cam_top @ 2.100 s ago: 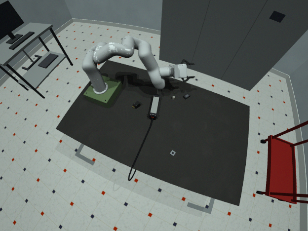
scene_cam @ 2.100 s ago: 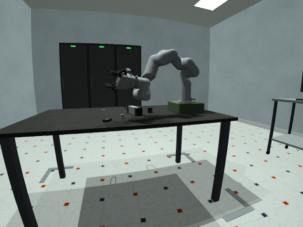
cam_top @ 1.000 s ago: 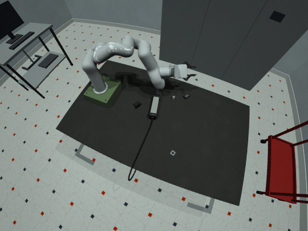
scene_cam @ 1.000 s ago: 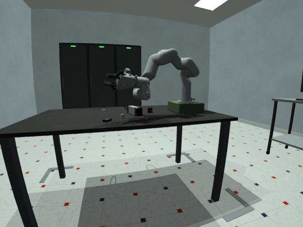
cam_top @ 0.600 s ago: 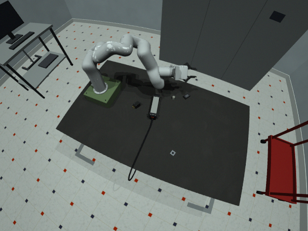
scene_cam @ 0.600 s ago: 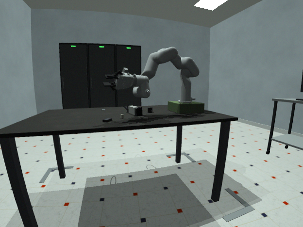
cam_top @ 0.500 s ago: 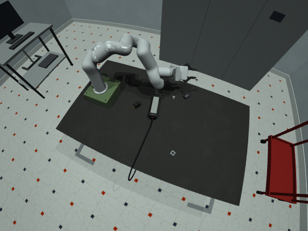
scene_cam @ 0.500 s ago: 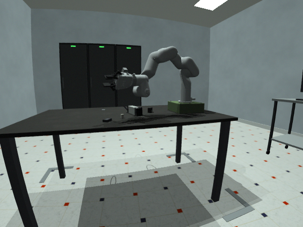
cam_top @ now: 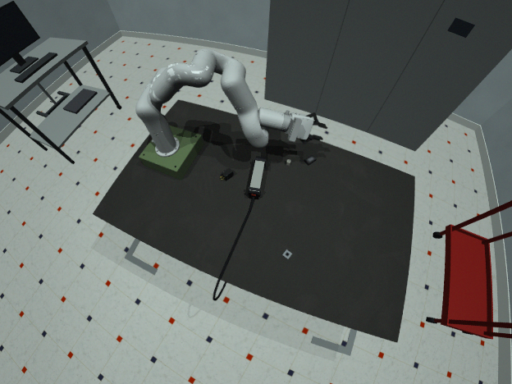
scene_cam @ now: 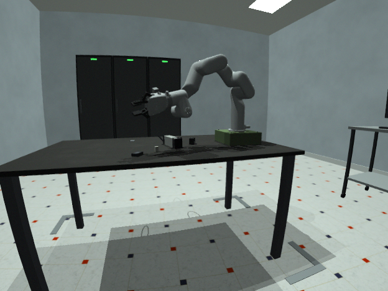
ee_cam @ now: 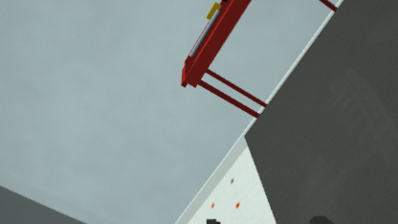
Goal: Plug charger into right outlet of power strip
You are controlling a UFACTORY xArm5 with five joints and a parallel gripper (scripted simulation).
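Robotics lab or server room: three tall black server cabinets (scene_cam: pixel 128 97) with green status lights on back wall, robot arm (scene_cam: pixel 216 70) bolted to green base plate (cam_top: pixel 186 162) on dark worktop (scene_cam: pixel 94 153); metal desk (cam_top: pixel 49 53) with monitor (cam_top: pixel 14 30) and keyboard (cam_top: pixel 37 66), red cart (cam_top: pixel 465 281), speckled tile floor (scene_cam: pixel 329 200), ceiling panel light (scene_cam: pixel 269 4)
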